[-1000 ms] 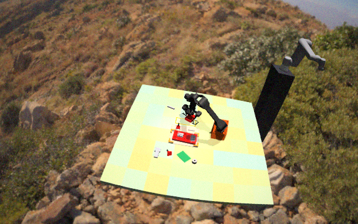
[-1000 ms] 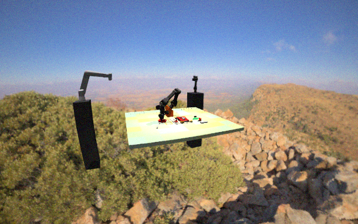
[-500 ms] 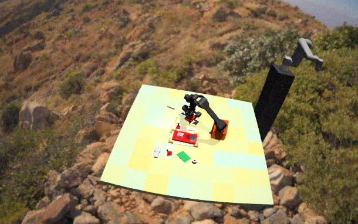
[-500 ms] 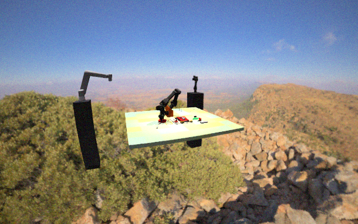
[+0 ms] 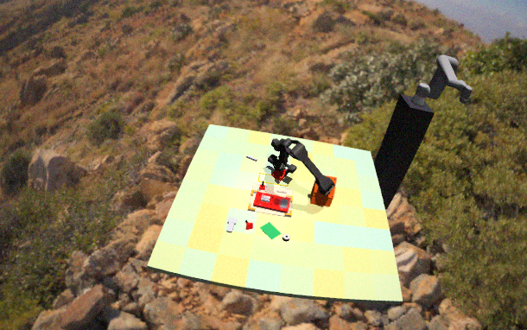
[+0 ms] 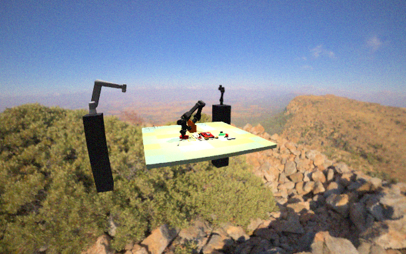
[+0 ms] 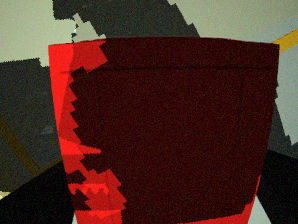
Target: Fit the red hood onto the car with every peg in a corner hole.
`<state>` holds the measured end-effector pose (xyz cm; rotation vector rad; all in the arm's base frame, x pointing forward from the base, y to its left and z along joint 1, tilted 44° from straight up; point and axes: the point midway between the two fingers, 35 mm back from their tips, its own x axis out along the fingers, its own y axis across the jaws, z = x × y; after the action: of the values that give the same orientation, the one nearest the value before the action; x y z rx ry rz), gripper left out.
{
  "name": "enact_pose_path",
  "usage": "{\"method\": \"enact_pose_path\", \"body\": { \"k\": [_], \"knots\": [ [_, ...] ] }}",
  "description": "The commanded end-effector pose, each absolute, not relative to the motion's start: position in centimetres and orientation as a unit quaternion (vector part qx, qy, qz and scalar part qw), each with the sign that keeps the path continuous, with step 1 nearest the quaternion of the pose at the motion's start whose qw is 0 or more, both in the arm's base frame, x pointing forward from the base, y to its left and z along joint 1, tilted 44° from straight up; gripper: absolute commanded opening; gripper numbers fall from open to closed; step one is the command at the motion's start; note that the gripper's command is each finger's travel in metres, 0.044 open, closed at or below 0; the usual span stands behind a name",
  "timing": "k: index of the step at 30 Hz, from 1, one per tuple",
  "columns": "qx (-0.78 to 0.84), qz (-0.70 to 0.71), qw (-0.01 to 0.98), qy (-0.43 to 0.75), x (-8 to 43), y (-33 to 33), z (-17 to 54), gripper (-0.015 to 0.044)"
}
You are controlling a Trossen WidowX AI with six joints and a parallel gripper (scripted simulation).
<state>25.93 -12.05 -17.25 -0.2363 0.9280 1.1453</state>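
The red hood [image 5: 280, 174] [image 6: 185, 136] [image 7: 170, 115] is under the arm, behind the jig in the top view, with its roof mostly in shadow in the wrist view. My gripper [image 5: 280, 172] [image 7: 164, 165] is shut on the hood, with a dark finger on each side. Whether the hood is clear of the table cannot be told. The red chassis [image 5: 262, 205] [image 6: 207, 135] sits in the pale jig [image 5: 269, 212] with yellow corners. The grey engine block is on its right part. The pegs are too small to make out, and the hood's corner holes are hidden.
A yellow outline [image 5: 259, 177] is on the table beside the hood. A small red part [image 5: 262, 187] stands behind the chassis. In front lie a white part [image 5: 231, 224], a red piece [image 5: 249, 225], a green plate [image 5: 270, 231] and a wheel [image 5: 286, 237]. A thin rod [image 5: 251, 158] lies farther back.
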Motion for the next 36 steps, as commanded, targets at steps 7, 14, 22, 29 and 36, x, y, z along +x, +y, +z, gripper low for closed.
{"method": "enact_pose_path", "body": {
  "k": [7, 14, 22, 29, 36],
  "knots": [
    [-0.108, 0.521, 0.734, 0.422, 25.9, -12.5, -16.8, 0.0065],
    [-0.108, 0.521, 0.734, 0.422, 25.7, -13.4, -15.8, 0.0000],
    [-0.108, 0.521, 0.734, 0.423, 25.5, -15.0, -14.1, 0.0000],
    [-0.108, 0.520, 0.734, 0.423, 25.3, -16.5, -12.6, 0.0000],
    [-0.108, 0.520, 0.734, 0.423, 25.1, -17.7, -11.2, 0.0000]
  ]
}}
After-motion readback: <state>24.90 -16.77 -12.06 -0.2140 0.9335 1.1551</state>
